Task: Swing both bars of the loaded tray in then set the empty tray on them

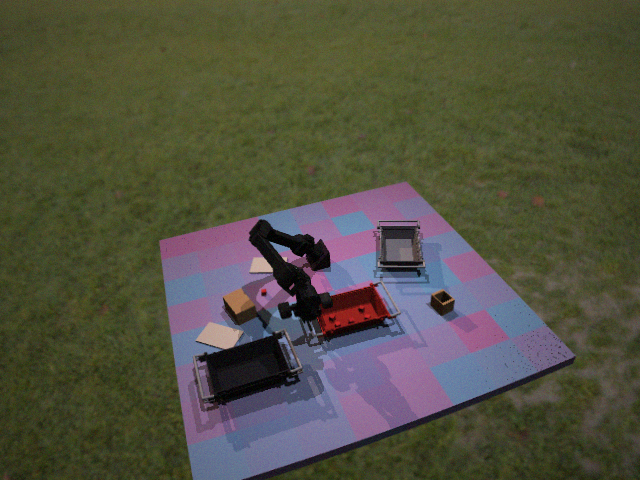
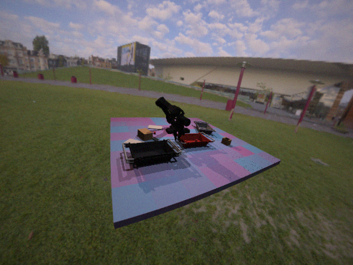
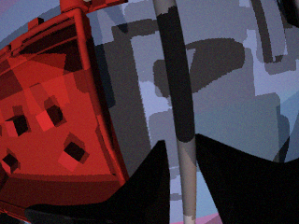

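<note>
The narrowly open black gripper (image 1: 311, 324) (image 2: 175, 139) (image 3: 178, 144) straddles the left grey tubular bar (image 1: 316, 335) (image 3: 189, 163) of the red plastic tray (image 1: 356, 328) (image 2: 196, 143) (image 3: 95, 156), likely to swing it inward

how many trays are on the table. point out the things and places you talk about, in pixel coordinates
3: the red tray (image 1: 356, 311) (image 2: 196, 139) (image 3: 93, 117) in the middle, the black one (image 1: 247, 365) (image 2: 152, 150) to its left in the top view, the grey one (image 1: 400, 246) (image 2: 203, 126) behind it.
</note>
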Tool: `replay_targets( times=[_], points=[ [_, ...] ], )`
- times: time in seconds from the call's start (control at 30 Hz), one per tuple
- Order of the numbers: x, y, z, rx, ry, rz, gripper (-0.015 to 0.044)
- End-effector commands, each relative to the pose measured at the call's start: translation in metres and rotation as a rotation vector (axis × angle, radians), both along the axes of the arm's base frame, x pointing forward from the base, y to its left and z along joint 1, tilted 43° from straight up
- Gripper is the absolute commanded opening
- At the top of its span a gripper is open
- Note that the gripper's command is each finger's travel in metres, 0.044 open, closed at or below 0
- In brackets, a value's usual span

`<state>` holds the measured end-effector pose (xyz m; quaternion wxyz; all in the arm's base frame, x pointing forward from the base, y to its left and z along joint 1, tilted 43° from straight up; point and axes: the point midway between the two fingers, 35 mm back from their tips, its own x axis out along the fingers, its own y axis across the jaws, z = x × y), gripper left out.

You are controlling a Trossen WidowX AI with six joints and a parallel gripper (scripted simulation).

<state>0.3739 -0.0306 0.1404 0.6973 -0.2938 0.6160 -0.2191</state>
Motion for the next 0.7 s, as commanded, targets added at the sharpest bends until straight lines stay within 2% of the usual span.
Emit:
replay_targets(
  times=[0.0,0.3,0.67],
  points=[
    [0.0,-0.004,-0.003,-0.004,0.0,0.002,0.0085],
    [-0.004,0.024,0.006,-0.002,0.001,0.002,0.0085],
    [-0.007,0.05,-0.005,-0.001,0.002,0.002,0.0085]
  ],
)
